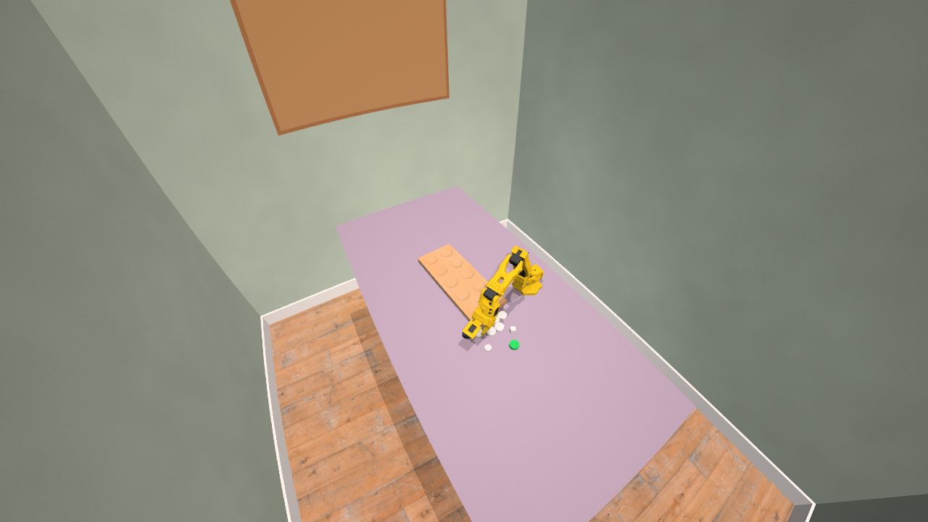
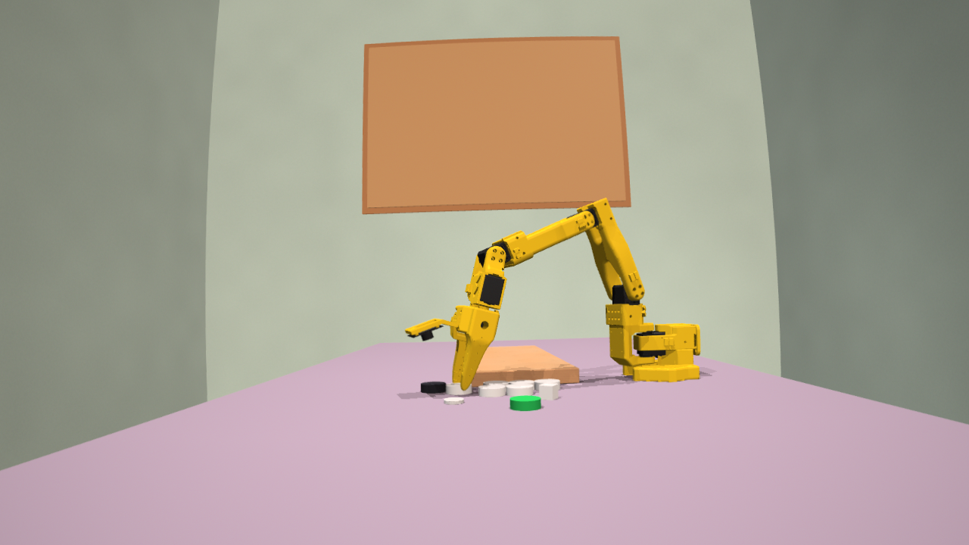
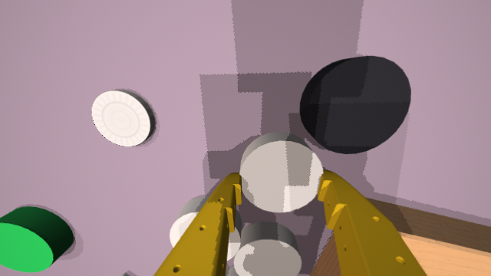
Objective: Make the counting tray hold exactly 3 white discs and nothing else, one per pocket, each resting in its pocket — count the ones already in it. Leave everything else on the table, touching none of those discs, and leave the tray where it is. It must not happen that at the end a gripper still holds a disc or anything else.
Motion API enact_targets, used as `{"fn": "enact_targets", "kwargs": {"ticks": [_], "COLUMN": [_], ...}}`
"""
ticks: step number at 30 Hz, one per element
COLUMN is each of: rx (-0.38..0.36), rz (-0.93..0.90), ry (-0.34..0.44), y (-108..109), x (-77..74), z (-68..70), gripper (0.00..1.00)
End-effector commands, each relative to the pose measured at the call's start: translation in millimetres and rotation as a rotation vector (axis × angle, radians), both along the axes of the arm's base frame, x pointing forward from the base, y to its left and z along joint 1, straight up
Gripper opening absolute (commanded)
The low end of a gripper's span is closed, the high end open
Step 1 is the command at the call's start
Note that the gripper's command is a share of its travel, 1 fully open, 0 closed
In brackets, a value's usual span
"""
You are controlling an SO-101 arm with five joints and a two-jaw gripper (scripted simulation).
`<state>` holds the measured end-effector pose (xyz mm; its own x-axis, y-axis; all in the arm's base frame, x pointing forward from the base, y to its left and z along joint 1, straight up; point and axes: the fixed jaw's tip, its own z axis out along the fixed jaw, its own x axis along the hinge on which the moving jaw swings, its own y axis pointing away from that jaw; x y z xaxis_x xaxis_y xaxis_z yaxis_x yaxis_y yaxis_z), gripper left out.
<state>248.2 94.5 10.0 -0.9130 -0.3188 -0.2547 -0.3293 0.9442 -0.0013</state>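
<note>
My gripper [image 3: 281, 175] [image 2: 463, 387] is shut on a white disc [image 3: 274, 192], with one jaw against each side. The disc is at table level, just off the tray's near end. More white discs [image 1: 502, 315] [image 2: 491, 390] [image 3: 266, 258] lie close together beside it; one is partly behind the left jaw in the wrist view. The wooden counting tray [image 1: 472, 311] [image 2: 528, 375] [image 3: 453, 251] lies flat. The pockets that show in the top view look empty; the arm hides the tray's near end, so its pockets there cannot be told.
A black disc [image 2: 432, 387] [image 3: 357, 107] lies close beyond the held disc. A small, thin ridged white disc [image 1: 488, 347] [image 2: 453, 401] [image 3: 120, 119], a green disc [image 1: 513, 344] [image 2: 525, 403] [image 3: 23, 247] and a white cube [image 1: 512, 329] [image 2: 549, 391] lie on the table.
</note>
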Motion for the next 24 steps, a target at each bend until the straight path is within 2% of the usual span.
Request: {"fn": "enact_targets", "kwargs": {"ticks": [1, 11, 24], "rx": [0.025, 0.025, 0.025], "rz": [0.001, 0.0, -0.009], "ry": [-0.072, -0.072, -0.073], "y": [3, 3, 0], "x": [10.3, 10.5, 10.7], "z": [15.9, 18.6, 37.8], "gripper": [0.0, 0.0, 0.0]}}
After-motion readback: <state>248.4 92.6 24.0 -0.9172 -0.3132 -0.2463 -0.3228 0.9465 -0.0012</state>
